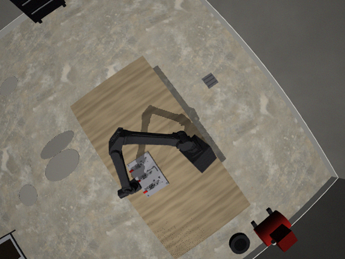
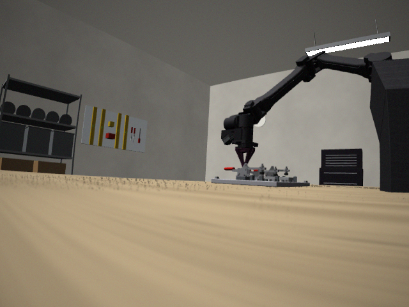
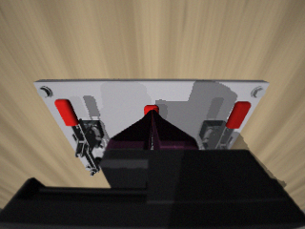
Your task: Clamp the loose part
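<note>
Closed, empty claw (image 2: 243, 164) (image 3: 152, 114) points down at the middle red handle (image 1: 138, 180) (image 2: 255, 171) (image 3: 151, 109), near the desk's (image 1: 114, 96) (image 2: 198, 238) (image 3: 152, 43) long edge; can't tell if they touch.

A pale fixture plate (image 1: 160, 179) (image 2: 244, 181) (image 3: 128, 87) with three red-handled clamps is laid flat near one long edge of the counter (image 1: 189, 199) (image 2: 198, 247) (image 3: 152, 38).

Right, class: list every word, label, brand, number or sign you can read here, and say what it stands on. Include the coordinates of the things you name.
None can be read.
The fixture plate (image 1: 160, 177) (image 2: 244, 181) (image 3: 129, 91), the arm (image 1: 149, 138) (image 2: 282, 84) and the red tank (image 1: 268, 228) show no legible marking; any small print would be too blurred to read.
</note>
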Action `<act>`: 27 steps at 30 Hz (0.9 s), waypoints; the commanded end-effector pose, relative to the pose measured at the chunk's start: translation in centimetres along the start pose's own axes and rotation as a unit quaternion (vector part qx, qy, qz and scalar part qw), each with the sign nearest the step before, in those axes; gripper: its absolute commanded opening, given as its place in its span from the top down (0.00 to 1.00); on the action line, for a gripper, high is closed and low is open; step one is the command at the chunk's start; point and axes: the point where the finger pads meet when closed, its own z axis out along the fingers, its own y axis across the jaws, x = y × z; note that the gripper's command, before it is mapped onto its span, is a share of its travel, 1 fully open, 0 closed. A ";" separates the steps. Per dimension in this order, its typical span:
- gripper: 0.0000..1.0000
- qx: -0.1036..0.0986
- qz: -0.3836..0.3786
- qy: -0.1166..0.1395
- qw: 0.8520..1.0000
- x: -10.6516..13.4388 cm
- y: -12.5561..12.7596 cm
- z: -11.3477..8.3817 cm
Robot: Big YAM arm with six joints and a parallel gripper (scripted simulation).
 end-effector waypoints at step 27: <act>1.00 0.000 0.004 0.010 1.000 0.4 -0.3 2.0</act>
